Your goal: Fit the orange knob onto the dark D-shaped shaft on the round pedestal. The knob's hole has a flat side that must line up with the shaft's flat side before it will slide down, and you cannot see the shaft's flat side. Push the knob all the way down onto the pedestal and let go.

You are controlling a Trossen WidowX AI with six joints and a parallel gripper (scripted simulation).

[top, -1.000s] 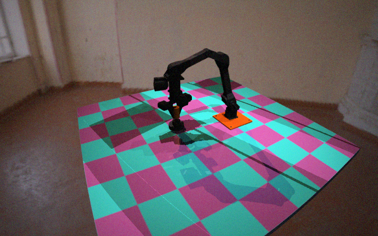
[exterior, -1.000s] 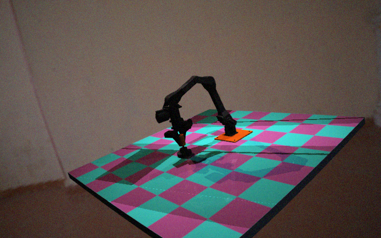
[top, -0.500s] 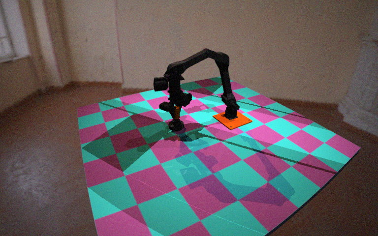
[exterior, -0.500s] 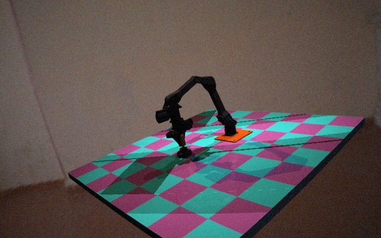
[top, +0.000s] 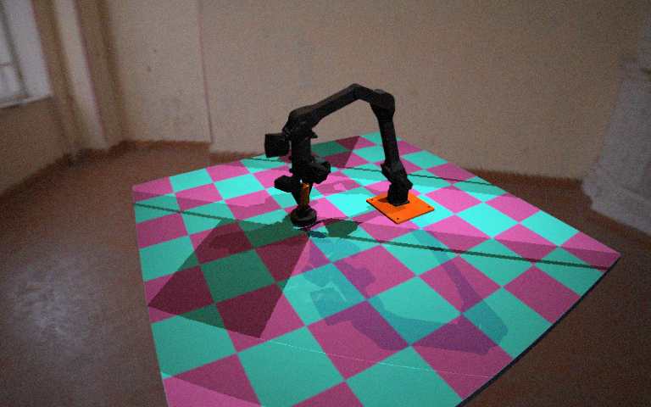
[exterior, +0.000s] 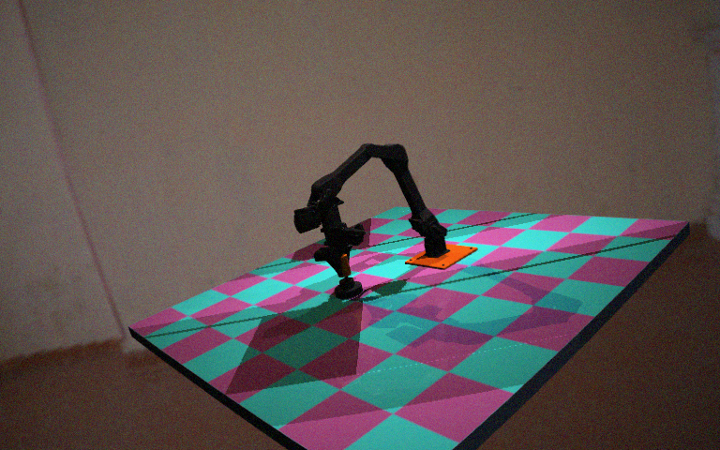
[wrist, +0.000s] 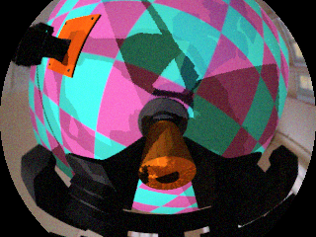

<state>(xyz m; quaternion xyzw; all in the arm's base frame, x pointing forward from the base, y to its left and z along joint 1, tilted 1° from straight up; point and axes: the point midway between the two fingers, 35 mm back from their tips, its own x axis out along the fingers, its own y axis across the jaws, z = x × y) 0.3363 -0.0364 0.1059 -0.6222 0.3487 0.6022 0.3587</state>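
The orange knob is held upright above the round dark pedestal. My gripper is shut on the knob. In the wrist view the knob's near end shows a dark opening. A small gap shows between the knob's lower end and the pedestal's wide body in the top and exterior views. The dark shaft is mostly hidden there. I cannot tell whether its tip is inside the knob. Its flat side is not visible.
The arm's base stands on an orange plate to the right of the pedestal in the top and exterior views. The table is pink and turquoise checkered, with dark shadows and thin dark lines across it.
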